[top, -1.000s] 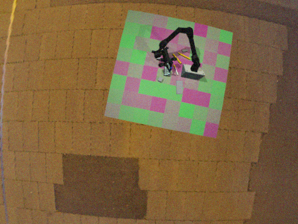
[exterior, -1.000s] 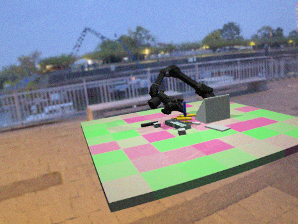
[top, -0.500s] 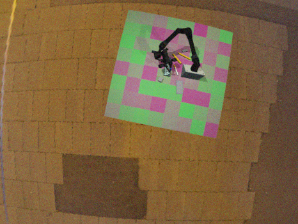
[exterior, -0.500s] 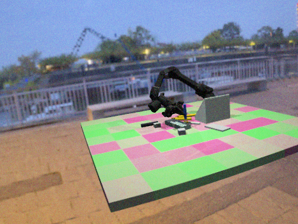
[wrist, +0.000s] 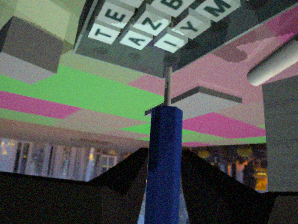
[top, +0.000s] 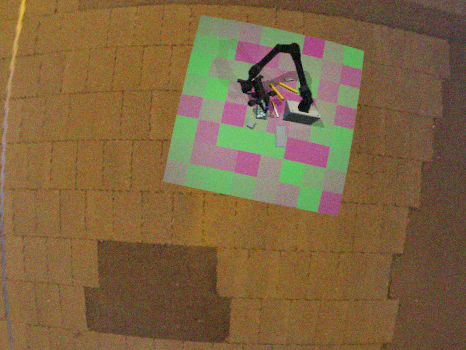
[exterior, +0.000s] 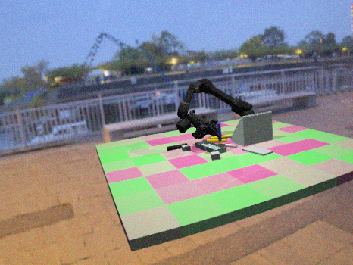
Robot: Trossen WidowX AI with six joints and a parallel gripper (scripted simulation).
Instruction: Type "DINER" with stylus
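Blue stylus, green-pink-grey checkered desk — white-keyed keyboard, black letters

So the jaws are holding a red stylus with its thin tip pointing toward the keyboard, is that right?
Not quite: the stylus is blue, not red, as the wrist view shows. The rest holds: the jaws are shut on it, and its thin tip points toward the keyboard.
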